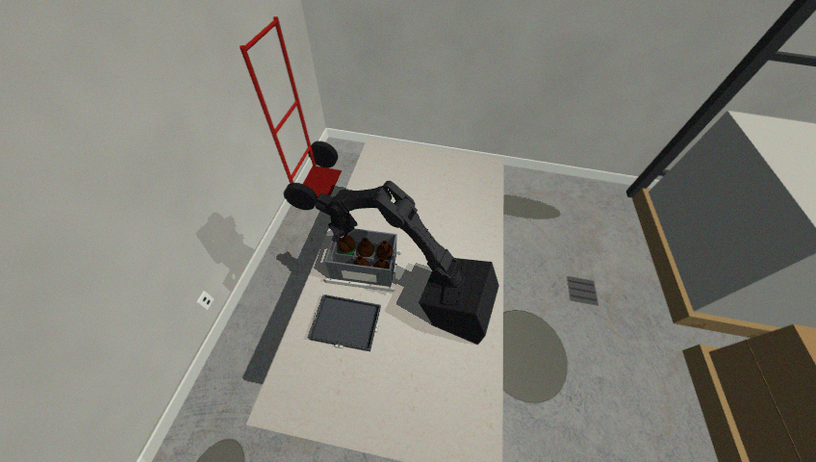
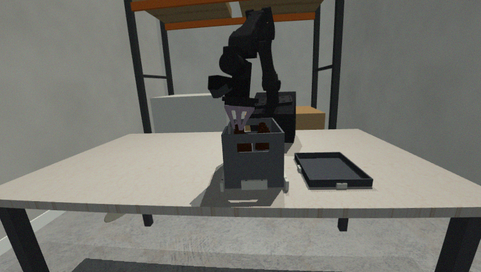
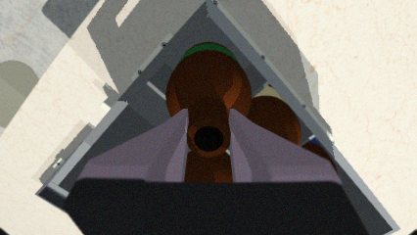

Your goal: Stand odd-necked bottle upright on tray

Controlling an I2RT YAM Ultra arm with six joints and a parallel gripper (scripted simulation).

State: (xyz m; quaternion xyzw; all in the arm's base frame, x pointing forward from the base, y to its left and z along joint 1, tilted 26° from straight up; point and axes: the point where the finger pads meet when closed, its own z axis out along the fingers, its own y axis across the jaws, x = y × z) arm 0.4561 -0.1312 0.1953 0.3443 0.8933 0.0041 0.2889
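- Gripper (image 3: 208,139) clamped on the neck of a brown bottle (image 3: 208,88), one lilac finger (image 3: 168,147) on each side just below the opening.
- That bottle has a green band at its base and sits in a corner cell of the crate (image 2: 252,161); exterior view puts it at the far left of the crate.
- Bottle's body is inside the crate walls, only the neck top showing above the rim.
- Arm (image 1: 420,234) reaches from its black base (image 1: 477,286) up and over, elbow high, wrist pointing straight down over the crate.
- Other brown bottles (image 1: 374,249) stand in neighbouring cells.
- Tray (image 2: 337,183) lies flat on the table (image 2: 135,168), just right of the crate, nothing on it.
- Red hand truck (image 1: 273,122) leans on the wall beyond the table.
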